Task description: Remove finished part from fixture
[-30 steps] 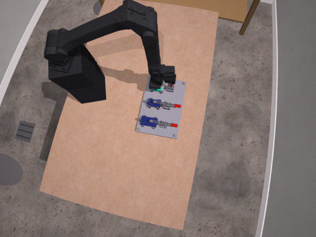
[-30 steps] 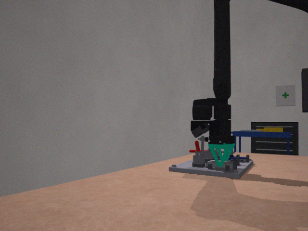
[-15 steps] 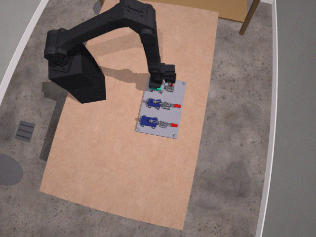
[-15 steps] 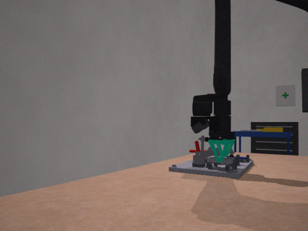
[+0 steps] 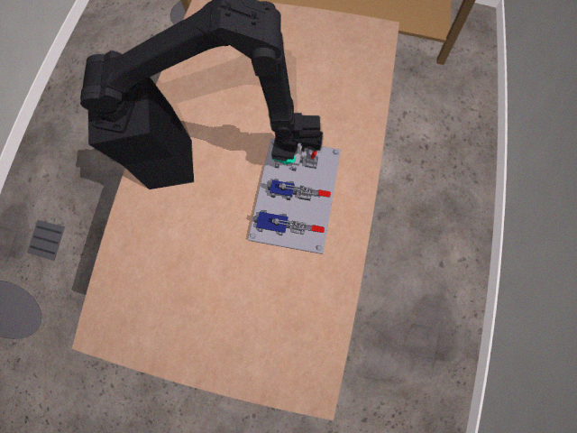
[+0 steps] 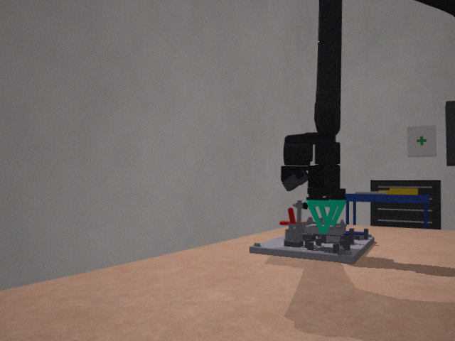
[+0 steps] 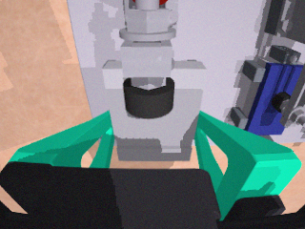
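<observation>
Matte black six-joint arm (image 5: 186, 37): blocky links, rounded cylindrical joint housings, no visible cables or markings. Base: black angular pedestal (image 5: 153, 153), wedge-shaped. Wrist: stacked black boxy modules above jaws, small dark grey camera block (image 6: 293, 180) off to one side. Parallel gripper (image 6: 325, 220): teal-green fingers with triangular truss cutouts, tapering toward tips; black crossbar mount behind jaws in wrist view.
</observation>
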`<state>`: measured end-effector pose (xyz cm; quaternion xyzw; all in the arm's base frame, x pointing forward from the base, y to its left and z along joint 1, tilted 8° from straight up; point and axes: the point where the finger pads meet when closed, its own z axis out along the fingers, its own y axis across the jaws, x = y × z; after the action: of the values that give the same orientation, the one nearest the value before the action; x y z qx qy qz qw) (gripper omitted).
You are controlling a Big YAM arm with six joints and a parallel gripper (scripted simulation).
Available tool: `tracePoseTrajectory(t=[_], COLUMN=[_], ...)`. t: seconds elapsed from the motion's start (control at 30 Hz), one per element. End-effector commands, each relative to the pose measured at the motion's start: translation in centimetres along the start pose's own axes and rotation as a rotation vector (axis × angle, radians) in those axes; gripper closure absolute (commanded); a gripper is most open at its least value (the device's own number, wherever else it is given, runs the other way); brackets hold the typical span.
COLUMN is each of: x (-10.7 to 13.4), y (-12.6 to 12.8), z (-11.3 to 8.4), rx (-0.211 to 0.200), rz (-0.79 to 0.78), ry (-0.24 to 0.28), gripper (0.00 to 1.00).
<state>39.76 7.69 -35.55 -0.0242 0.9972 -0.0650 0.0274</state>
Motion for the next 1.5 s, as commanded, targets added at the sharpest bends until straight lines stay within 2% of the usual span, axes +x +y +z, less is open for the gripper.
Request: tracePoseTrajectory(t=[0.0, 0.87, 1.27, 1.47], x=[-0.7, -0.5, 0.1, 0.1], y=[0.6, 0.6, 0.6, 0.4], z=[-1.5, -2.3, -4.5, -4.9], rx=[-0.003, -0.003, -0.002, -0.002], rz=[-0.007, -0.004, -0.004, -0.004], ry=[-0.011, -0.011, -0.011, -0.011], gripper=[1.00, 1.00, 1.00, 1.00])
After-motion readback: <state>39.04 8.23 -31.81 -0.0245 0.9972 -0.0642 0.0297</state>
